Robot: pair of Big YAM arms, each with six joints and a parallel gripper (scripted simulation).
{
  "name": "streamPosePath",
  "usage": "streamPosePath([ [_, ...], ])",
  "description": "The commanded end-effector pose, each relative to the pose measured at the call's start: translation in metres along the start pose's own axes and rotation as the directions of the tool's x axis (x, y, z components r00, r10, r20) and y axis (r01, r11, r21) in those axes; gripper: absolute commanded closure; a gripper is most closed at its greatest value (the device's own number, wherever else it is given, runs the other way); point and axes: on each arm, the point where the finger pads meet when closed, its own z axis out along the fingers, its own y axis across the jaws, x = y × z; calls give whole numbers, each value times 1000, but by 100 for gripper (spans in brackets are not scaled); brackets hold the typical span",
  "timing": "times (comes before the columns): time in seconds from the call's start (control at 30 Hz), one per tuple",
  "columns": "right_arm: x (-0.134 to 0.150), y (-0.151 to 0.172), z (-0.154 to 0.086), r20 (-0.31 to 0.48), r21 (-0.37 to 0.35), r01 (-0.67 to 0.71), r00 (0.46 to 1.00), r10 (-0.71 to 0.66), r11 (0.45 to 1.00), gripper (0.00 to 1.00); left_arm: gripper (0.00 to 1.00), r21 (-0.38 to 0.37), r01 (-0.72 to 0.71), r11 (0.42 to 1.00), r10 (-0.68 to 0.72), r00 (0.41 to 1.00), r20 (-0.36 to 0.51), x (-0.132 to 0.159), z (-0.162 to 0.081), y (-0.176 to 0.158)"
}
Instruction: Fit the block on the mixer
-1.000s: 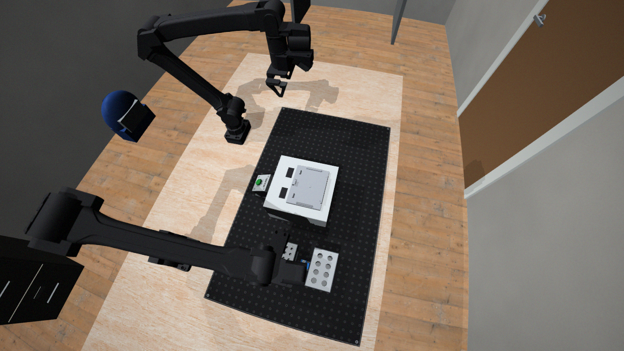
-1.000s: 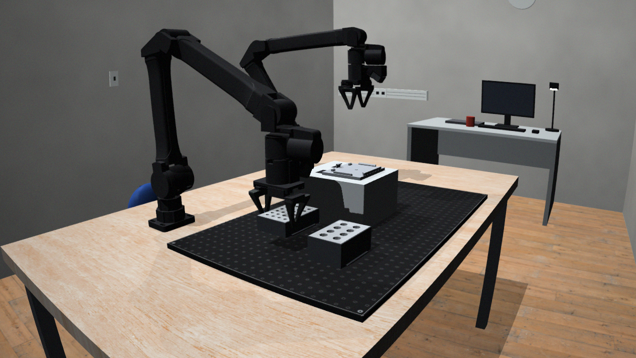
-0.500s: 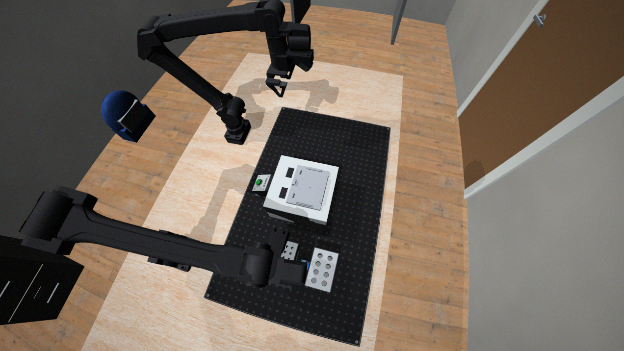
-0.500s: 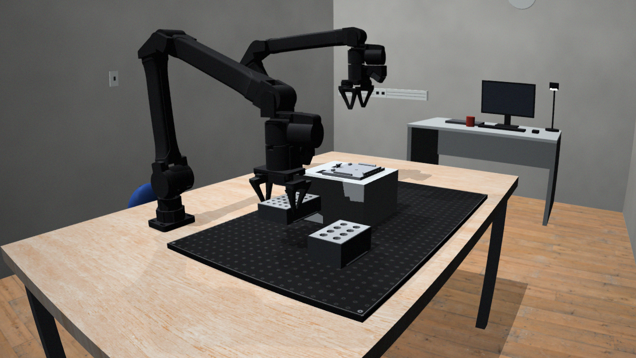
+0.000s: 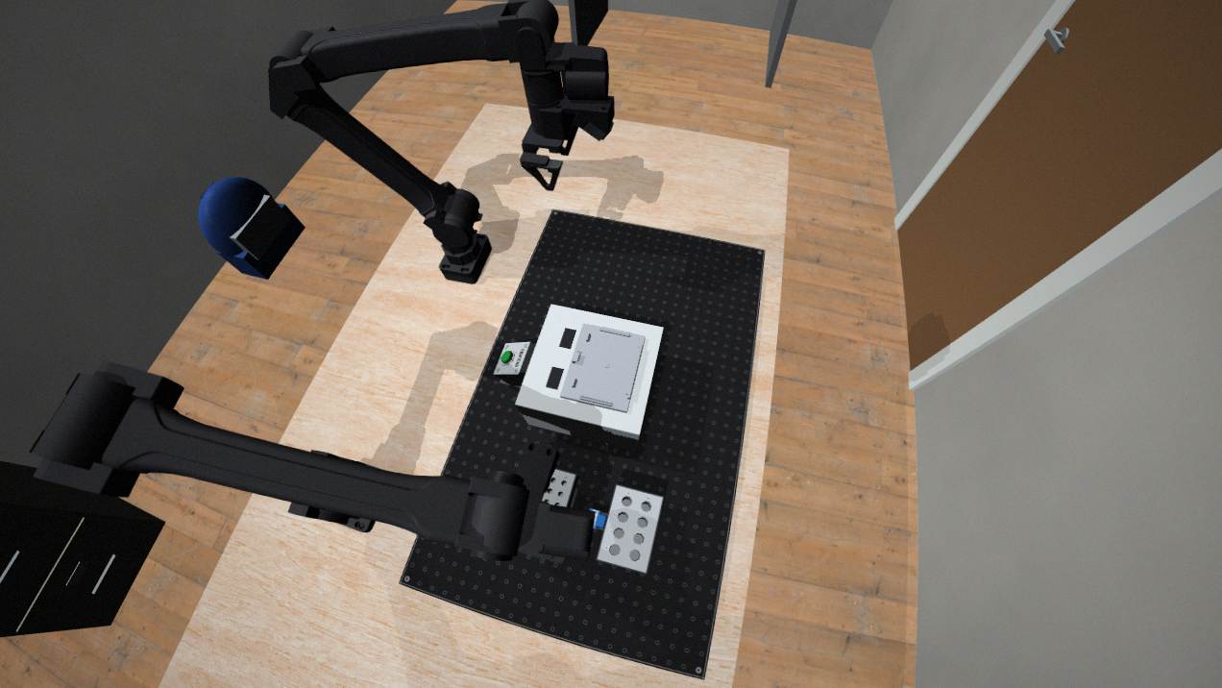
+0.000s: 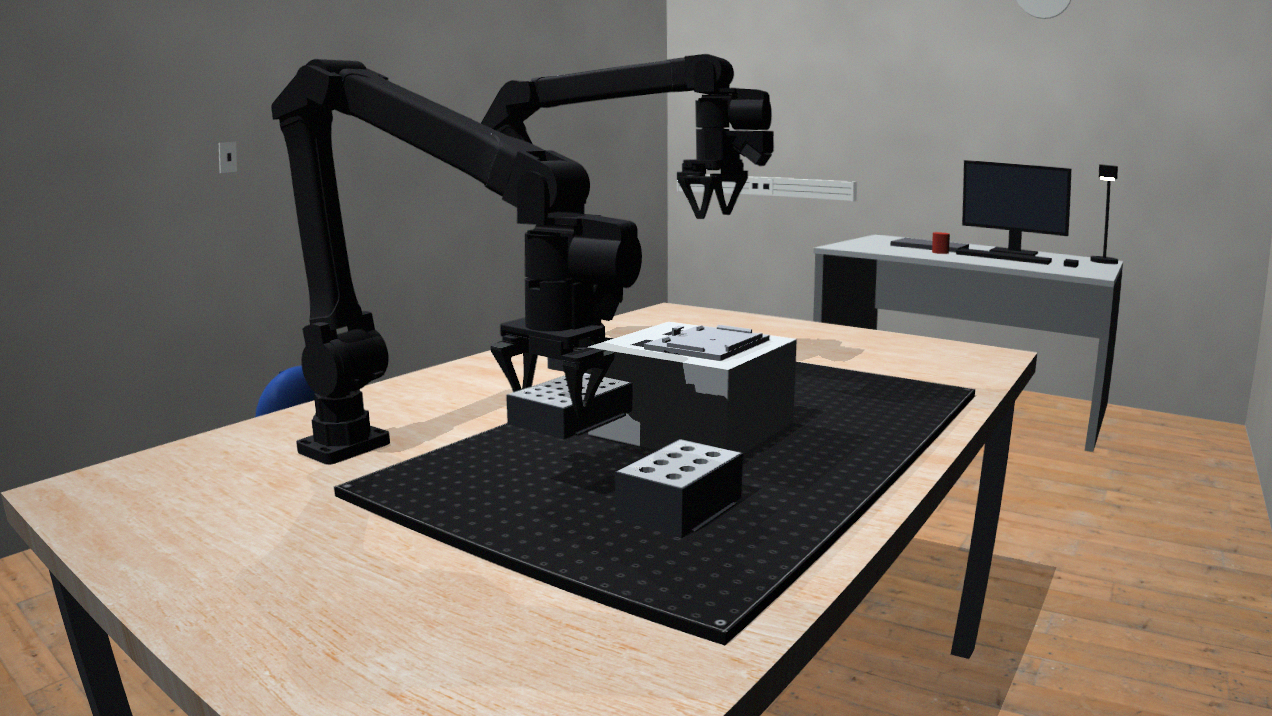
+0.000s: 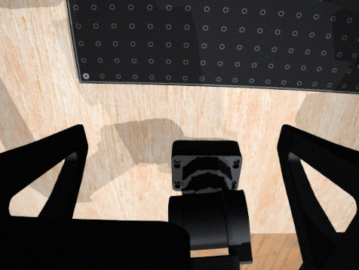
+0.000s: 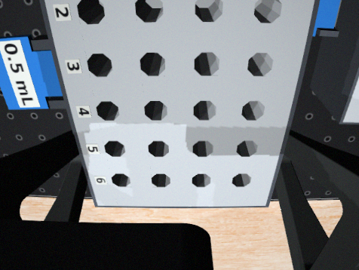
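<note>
Qty 1 mixer (image 5: 602, 367) (image 6: 703, 400). R grpr (image 5: 547, 479) (image 6: 550, 398) (image 8: 182, 139) grasps 1 of 2 blks, 0.5 mL blk (image 5: 560, 488) (image 6: 538, 419) (image 8: 181, 88), near mixer; other blk (image 5: 630, 528) (image 6: 654, 505) (image 8: 351, 102) also near. L grpr (image 5: 549, 178) (image 6: 713, 215) (image 7: 182, 128) released, well apart from mixer.

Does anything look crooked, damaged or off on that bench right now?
Nothing stands out. The mixer sits upright with a bare plate, the large-holed block stands level on the mat, and the 0.5 mL block looks straight in the right claw. I see no damage.

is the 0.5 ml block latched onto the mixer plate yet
No, it is off the plate: the 0.5 mL block is clamped in the right gripper, and the mixer's plate is bare.
</note>
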Motion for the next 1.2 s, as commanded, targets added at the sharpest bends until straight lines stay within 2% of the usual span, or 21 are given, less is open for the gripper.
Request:
streamPosePath([
  [0.0,-3,-35,-51,24,121,-17,1000,14,992,100,0,-4,-19,1000,19,999,39,-6,-15,-1],
  [0.23,-5,-40,-38,22,114,-13,1000,11,993,100,0,-4,-18,1000,18,999,39,-6,-15,-1],
  [0.5,-22,-39,-64,27,125,-6,1000,3,992,100,0,-4,-18,1000,18,999,38,-6,-15,-1],
  [0.7,-17,-37,-69,22,124,-26,999,24,992,100,0,-4,-18,1000,18,999,37,-6,-15,-1],
  [0.97,-35,-37,-85,34,133,-11,999,7,991,100,0,-4,-17,1000,17,999,36,-6,-15,-1],
  [1.17,-35,-39,-81,22,118,-14,1000,12,993,100,0,-4,-17,1000,17,999,36,-6,-15,-1],
])
